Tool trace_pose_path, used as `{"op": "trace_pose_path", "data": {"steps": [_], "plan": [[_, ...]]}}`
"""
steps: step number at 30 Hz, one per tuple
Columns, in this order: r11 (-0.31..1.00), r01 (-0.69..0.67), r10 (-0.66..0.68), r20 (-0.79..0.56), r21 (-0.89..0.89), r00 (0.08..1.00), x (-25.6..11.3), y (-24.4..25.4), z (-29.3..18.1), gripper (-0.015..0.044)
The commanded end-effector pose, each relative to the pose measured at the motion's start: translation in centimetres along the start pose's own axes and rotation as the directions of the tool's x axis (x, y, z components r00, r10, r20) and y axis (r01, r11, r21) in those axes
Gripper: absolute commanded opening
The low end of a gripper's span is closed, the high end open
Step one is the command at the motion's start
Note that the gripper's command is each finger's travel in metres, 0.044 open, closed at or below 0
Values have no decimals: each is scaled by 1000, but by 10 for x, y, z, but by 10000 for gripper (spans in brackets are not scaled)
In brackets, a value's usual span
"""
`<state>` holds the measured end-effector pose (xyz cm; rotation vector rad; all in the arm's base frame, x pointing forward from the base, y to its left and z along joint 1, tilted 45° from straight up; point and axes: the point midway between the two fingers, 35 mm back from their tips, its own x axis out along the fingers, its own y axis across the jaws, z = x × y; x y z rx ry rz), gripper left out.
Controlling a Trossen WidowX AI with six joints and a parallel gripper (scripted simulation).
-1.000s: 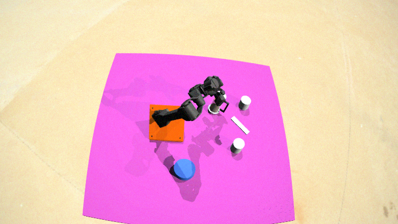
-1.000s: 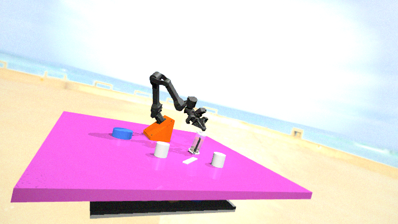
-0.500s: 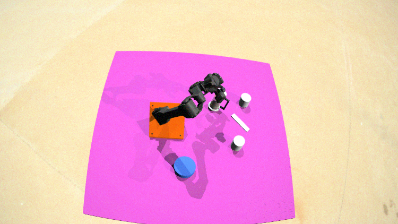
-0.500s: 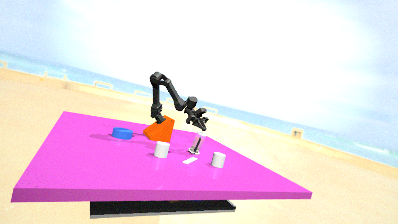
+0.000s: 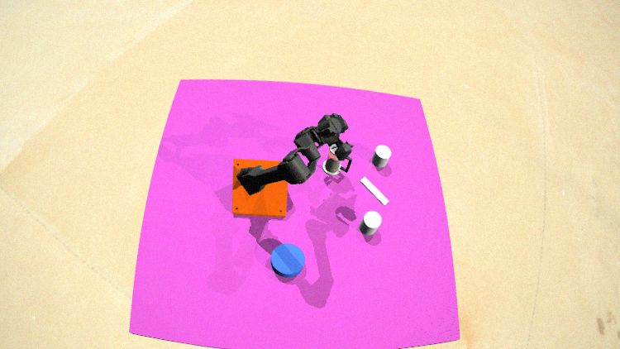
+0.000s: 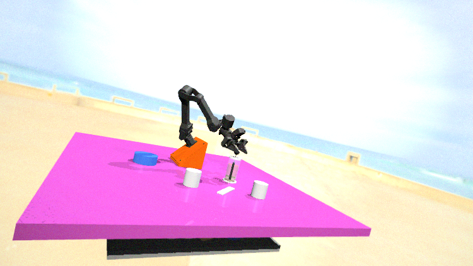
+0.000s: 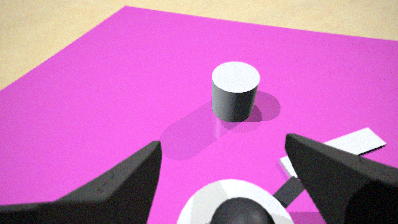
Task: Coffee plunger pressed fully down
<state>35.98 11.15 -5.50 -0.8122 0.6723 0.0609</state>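
– Open jaws on the gripper (image 5: 337, 145) (image 6: 241, 153) (image 7: 223, 139)?
– Yes, spread well apart, either side of the black knob (image 7: 242, 212).
– And the press (image 5: 332, 165) (image 6: 234, 167) (image 7: 192, 210)?
– Stands upright under the gripper, well inside the table (image 5: 195, 282) (image 6: 198, 229) (image 7: 100, 90) edges; between orange base (image 5: 277, 206) (image 6: 195, 160) and white bar (image 5: 374, 190) (image 6: 226, 190) (image 7: 350, 145).
– Looks?
– Clear and pinkish, with white foot, pale lid, angular black handle (image 5: 348, 164) (image 6: 232, 171) (image 7: 289, 192). Points handle toward the side with two white cylinders (image 5: 381, 155) (image 6: 259, 190) (image 7: 235, 92).
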Motion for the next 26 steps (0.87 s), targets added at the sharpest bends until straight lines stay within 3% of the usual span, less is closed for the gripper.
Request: {"op": "trace_pose_path", "data": {"steps": [1, 7, 14, 26], "plan": [[1000, -1, 1, -1, 0, 1000, 0, 0, 0, 432], [1000, -3, 3, -4, 0, 1000, -9, 1, 9, 440], [1000, -3, 3, -14, -4, 1000, -67, -3, 51, 440], [1000, -3, 3, -14, -4, 1000, -68, -2, 48, 440]]}}
